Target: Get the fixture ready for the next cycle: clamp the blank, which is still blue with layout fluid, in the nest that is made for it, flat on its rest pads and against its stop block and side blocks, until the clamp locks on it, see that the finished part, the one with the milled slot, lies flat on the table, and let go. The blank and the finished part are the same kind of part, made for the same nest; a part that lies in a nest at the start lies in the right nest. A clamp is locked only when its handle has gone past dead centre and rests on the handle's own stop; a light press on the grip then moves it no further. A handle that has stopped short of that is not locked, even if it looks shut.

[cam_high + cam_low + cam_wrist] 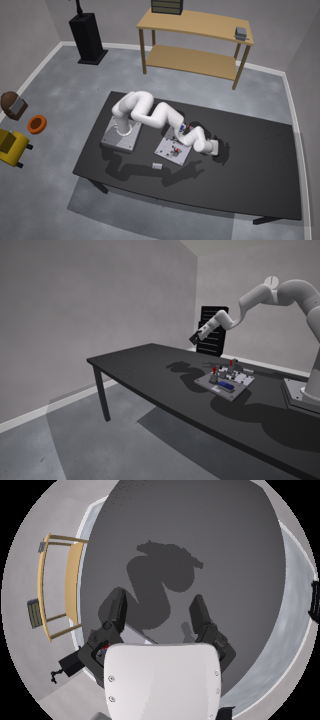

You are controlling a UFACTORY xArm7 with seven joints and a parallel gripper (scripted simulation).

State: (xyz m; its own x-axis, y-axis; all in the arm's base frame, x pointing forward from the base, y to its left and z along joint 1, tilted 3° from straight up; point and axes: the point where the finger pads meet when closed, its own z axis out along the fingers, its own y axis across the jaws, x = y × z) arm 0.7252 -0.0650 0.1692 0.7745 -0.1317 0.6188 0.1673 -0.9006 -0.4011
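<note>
Top view: we recorded the slotted part (157, 166) (248, 371) on the table (245, 165) (124, 366) (235, 545), beside the plate (168, 152) (224, 391); the arm partly covered the blank (181, 127) (226, 386).
Exterior view: we saw the blank whole, blue face up, on the plate, and two red handles (176, 149) (214, 369) upright.
Wrist view: we found the gripper (219, 147) (193, 340) (160, 599) wide, empty, above the table; neither part was discernible.

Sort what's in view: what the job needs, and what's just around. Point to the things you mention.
Job:
- blue blank (181, 127) (226, 385)
- fixture plate (165, 149) (231, 398)
- red-grip clamps
- slotted part (157, 166) (248, 371)
- tool (217, 147) (194, 339) (160, 599)

Around:
- wooden bench (192, 24) (75, 580)
- orange ring (29, 125)
- black cabinet (210, 343)
</note>
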